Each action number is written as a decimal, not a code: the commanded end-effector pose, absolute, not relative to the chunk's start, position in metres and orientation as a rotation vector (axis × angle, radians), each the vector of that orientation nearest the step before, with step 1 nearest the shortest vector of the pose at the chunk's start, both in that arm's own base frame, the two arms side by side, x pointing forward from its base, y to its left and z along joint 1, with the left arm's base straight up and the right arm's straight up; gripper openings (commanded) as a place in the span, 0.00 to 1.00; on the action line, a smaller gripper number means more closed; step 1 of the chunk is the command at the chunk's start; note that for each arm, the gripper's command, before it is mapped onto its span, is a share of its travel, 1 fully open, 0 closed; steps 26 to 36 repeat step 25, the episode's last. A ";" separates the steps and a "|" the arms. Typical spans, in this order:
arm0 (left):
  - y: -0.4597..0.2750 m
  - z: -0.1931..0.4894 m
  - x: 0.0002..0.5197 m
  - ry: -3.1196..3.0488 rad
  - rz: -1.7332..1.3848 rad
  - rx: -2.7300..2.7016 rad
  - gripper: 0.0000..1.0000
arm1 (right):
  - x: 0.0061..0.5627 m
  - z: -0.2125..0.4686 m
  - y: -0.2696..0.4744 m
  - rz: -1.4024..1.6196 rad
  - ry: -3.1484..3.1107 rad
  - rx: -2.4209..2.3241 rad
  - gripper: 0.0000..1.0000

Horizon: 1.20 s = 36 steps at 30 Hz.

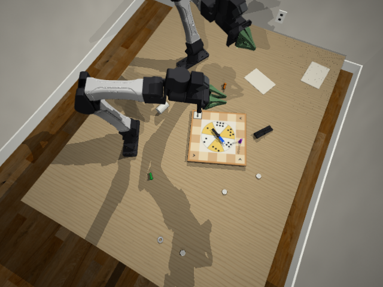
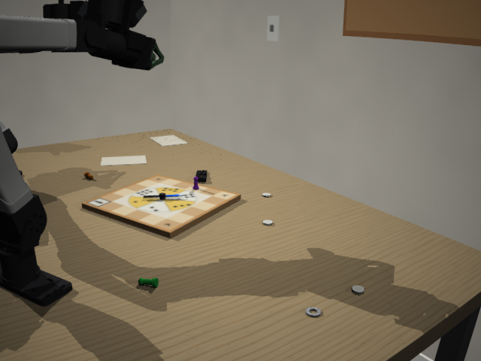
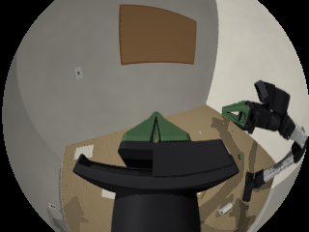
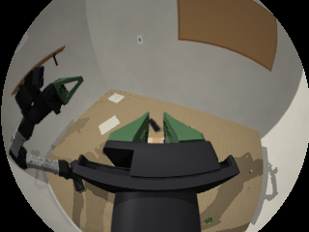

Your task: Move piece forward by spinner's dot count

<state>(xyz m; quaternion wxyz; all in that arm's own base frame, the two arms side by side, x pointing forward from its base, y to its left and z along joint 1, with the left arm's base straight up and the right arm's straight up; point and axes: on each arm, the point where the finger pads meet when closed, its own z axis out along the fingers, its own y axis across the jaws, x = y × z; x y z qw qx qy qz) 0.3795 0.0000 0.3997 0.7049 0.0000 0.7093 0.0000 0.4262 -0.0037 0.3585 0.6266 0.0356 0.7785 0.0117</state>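
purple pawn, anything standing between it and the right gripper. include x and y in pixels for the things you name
Nothing visible: the right gripper (image 1: pixel 225 99) (image 2: pixel 162 58) (image 3: pixel 221 110) (image 4: pixel 155 115) is raised, its fingers slightly apart, and the purple pawn (image 1: pixel 240 141) (image 2: pixel 195 183) stands upright on the board (image 1: pixel 216 162) (image 2: pixel 134 225).

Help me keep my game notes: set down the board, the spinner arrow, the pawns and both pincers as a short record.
board: flat on the table
spinner arrow: blue end over a white wedge
purple pawn: upright on the board
green pawn: on its side, off the board
orange pawn: on its side, off the board
right pincer: partly open, empty
left pincer: shut, empty
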 end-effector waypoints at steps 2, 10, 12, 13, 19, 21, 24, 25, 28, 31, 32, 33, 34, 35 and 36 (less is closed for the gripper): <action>0.000 0.410 0.374 1.553 0.000 0.000 0.00 | 0.403 0.390 -0.004 -0.001 1.626 0.009 0.22; 0.000 0.400 0.380 1.580 0.000 0.000 0.00 | 0.381 0.397 -0.002 -0.015 1.557 -0.027 0.22; 0.000 0.402 0.380 1.577 0.000 0.000 0.00 | 0.390 0.378 0.003 0.017 1.622 -0.007 0.22; 0.000 0.403 0.380 1.575 0.000 0.000 0.00 | 0.387 0.378 0.003 0.017 1.633 0.002 0.22; 0.000 0.405 0.380 1.571 0.000 0.000 0.00 | 0.380 0.401 0.000 0.009 1.577 0.014 0.22; 0.000 0.405 0.380 1.571 0.000 0.000 0.00 | 0.383 0.396 -0.001 0.008 1.592 0.015 0.22; 0.000 0.405 0.380 1.571 0.000 0.000 0.00 | 0.383 0.396 -0.001 0.008 1.592 0.015 0.22; 0.000 0.405 0.380 1.571 0.000 0.000 0.00 | 0.383 0.396 -0.001 0.008 1.592 0.015 0.22; 0.000 0.405 0.380 1.571 0.000 0.000 0.00 | 0.383 0.396 -0.001 0.008 1.592 0.015 0.22; 0.000 0.405 0.380 1.571 0.000 0.000 0.00 | 0.383 0.396 -0.001 0.008 1.592 0.015 0.22; 0.000 0.405 0.380 1.571 0.000 0.000 0.00 | 0.383 0.396 -0.001 0.008 1.592 0.015 0.22; 0.000 0.405 0.380 1.571 0.000 0.000 0.00 | 0.383 0.396 -0.001 0.008 1.592 0.015 0.22; 0.000 0.405 0.380 1.571 0.000 0.000 0.00 | 0.383 0.396 -0.001 0.008 1.592 0.015 0.22; 0.000 0.405 0.380 1.571 0.000 0.000 0.00 | 0.383 0.396 -0.001 0.008 1.592 0.015 0.22; 0.000 0.405 0.380 1.571 0.000 0.000 0.00 | 0.383 0.396 -0.001 0.008 1.592 0.015 0.22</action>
